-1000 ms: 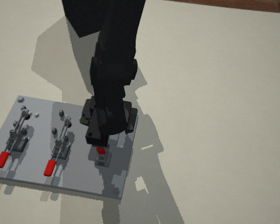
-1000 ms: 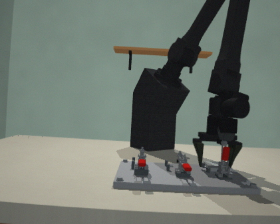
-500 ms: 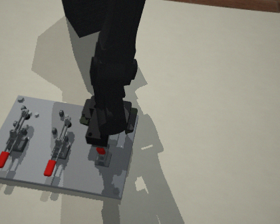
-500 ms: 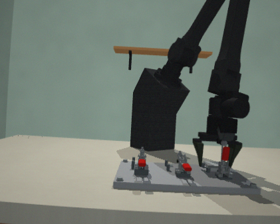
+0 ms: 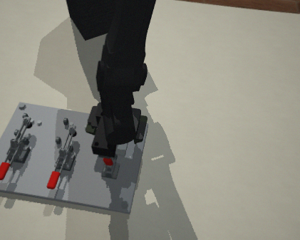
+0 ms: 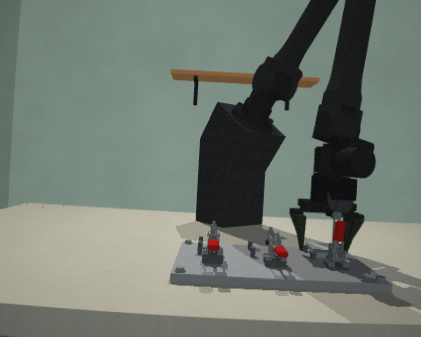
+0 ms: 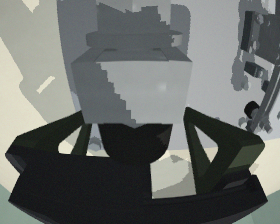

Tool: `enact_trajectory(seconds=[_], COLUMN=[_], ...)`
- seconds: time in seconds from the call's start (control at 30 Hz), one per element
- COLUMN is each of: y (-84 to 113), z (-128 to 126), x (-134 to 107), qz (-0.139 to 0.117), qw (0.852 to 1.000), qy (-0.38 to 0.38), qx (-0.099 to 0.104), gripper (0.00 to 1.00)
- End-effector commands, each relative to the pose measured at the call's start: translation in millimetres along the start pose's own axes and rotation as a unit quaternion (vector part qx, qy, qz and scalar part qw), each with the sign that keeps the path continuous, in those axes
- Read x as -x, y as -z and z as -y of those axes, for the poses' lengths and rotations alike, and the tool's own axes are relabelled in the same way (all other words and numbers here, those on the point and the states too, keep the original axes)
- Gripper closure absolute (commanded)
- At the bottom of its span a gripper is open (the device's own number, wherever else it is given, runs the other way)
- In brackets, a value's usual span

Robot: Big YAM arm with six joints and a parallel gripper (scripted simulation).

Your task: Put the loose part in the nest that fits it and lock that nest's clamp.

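The grey fixture plate (image 5: 43,169) carries three toggle clamps. My gripper (image 6: 327,242) is open and hangs over the right nest, its fingers apart on either side of that clamp. The right clamp's red handle (image 6: 339,231) stands upright between the fingers; it also shows in the top view (image 5: 107,160). In the wrist view a grey block, the part (image 7: 140,91), lies on the plate below the open fingers, which do not touch it. The arm hides most of the right nest in the top view.
The left clamp (image 5: 3,171) and the middle clamp (image 5: 53,179) have their red handles lying low toward the plate's front edge, with small pads and stop blocks (image 5: 39,122) behind them. The arm's dark base (image 6: 235,167) stands behind the plate.
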State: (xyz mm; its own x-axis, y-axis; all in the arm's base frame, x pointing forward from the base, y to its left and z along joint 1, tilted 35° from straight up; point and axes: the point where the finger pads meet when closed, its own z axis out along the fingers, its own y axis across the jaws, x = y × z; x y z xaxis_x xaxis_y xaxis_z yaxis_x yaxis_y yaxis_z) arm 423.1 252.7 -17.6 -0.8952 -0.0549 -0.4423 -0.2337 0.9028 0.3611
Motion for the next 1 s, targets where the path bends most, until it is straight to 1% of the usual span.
enact_trajectory(seconds=[0.0, 0.03, 0.1, 0.27, 0.6, 0.67, 0.8, 0.97], y=[4.4, 9.0, 9.0, 18.5, 52.7, 52.7, 63.0, 68.5], z=[5.9, 4.0, 4.0, 5.4, 5.3, 5.3, 5.3, 3.9], x=[8.5, 10.9, 10.9, 5.9, 5.2, 5.2, 4.9, 8.8], qz=[0.005, 0.009, 0.009, 0.006, 0.006, 0.006, 0.006, 0.009], qw=[1.0, 1.0, 1.0, 1.0, 1.0, 1.0, 1.0, 1.0], qy=[-0.004, -0.003, -0.003, -0.001, -0.001, -0.001, -0.001, -0.002], qx=[-0.002, 0.0, 0.0, -0.001, -0.001, -0.001, -0.001, 0.0], gripper=[0.08, 0.08, 0.08, 0.08, 0.08, 0.08, 0.08, 0.08])
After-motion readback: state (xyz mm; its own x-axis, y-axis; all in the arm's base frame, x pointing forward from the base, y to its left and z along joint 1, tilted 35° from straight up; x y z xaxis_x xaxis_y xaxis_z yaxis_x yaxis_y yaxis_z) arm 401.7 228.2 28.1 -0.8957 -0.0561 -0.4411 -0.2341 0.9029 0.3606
